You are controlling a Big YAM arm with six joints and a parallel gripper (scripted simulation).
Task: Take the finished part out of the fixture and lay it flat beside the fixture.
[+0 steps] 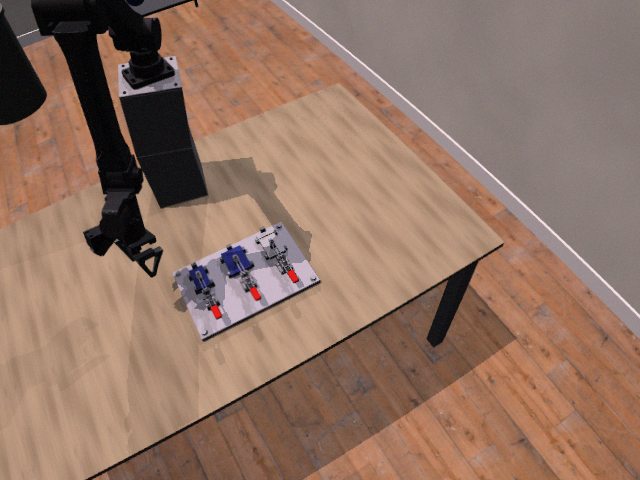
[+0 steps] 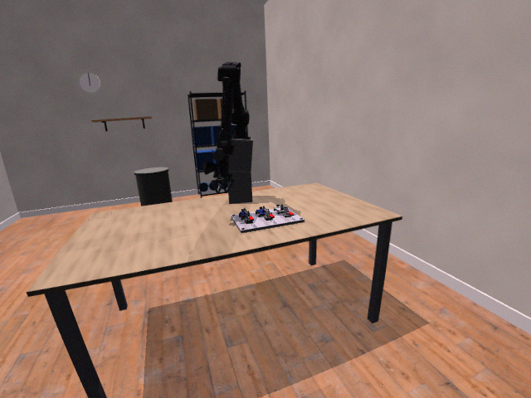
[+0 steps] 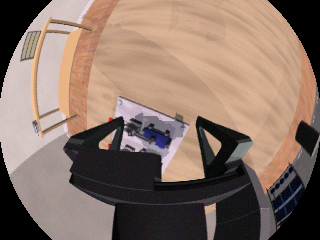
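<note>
Black gripper (image 1: 150,262) (image 2: 223,186) (image 3: 160,120) wide open before you, gripping nothing | blue blanks (image 1: 200,277) (image 1: 236,259) clamped on the plate (image 1: 232,308) (image 2: 268,223) (image 3: 172,154) | your pale finished part (image 1: 267,239) (image 2: 279,208) sits rightmost, clamped, near its corner | bare wood beyond that edge

Grey walls (image 1: 491,77) (image 2: 386,107) rise around a wood-plank floor (image 1: 516,403) (image 2: 299,364).
</note>
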